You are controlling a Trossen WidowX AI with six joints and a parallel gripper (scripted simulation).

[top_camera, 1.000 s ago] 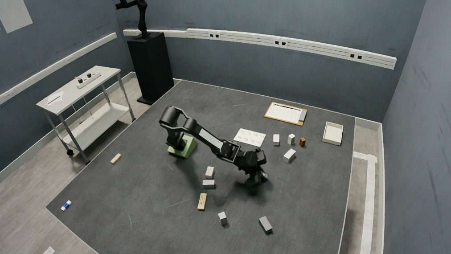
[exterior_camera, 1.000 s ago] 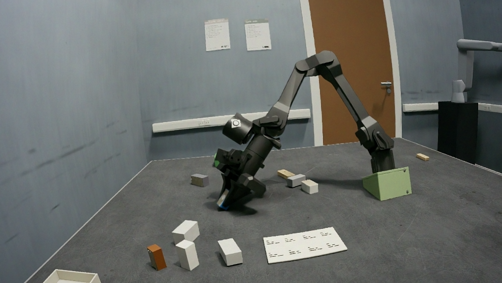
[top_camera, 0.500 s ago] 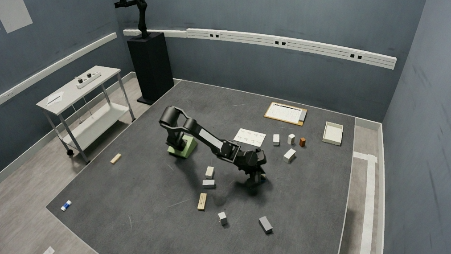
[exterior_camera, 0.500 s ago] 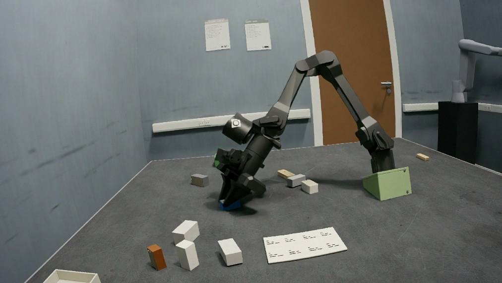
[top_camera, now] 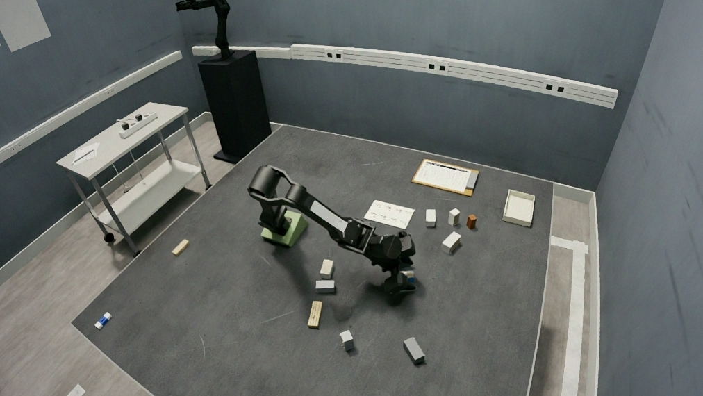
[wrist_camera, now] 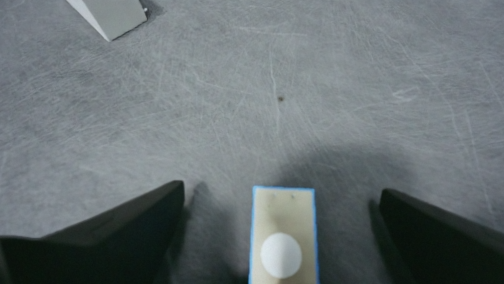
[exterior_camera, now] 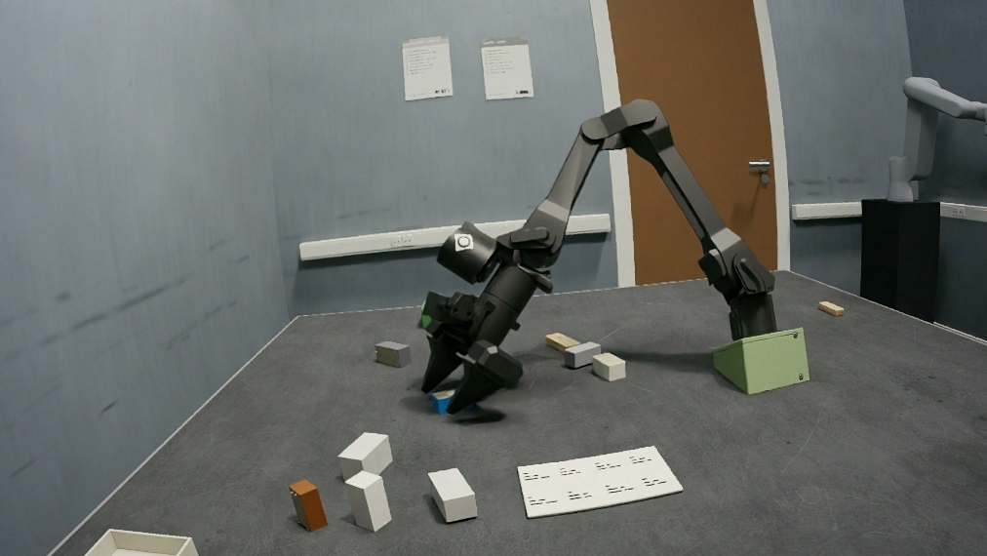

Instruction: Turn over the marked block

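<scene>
The marked block (wrist_camera: 283, 235) (exterior_camera: 440, 402) (top_camera: 409, 278) has blue sides. It lies flat on the grey table (top_camera: 472, 305) with a tan face and a white round dot facing up. No black mark shows on it in any view. My gripper (wrist_camera: 281, 193) (exterior_camera: 439, 397) (top_camera: 401, 287) is open wide, low over the table. One finger stands on each side of the block, and neither touches it in the wrist view.
White blocks (top_camera: 450, 242) (top_camera: 430, 217) (top_camera: 453, 216) and a brown block (top_camera: 471, 221) lie to the right, near a paper sheet (top_camera: 389, 213) and a white tray (top_camera: 518, 207). A cream block (top_camera: 326, 268), grey block (top_camera: 325, 286) and wooden block (top_camera: 315, 313) lie to the left. The green arm base (top_camera: 285, 229) stands behind.
</scene>
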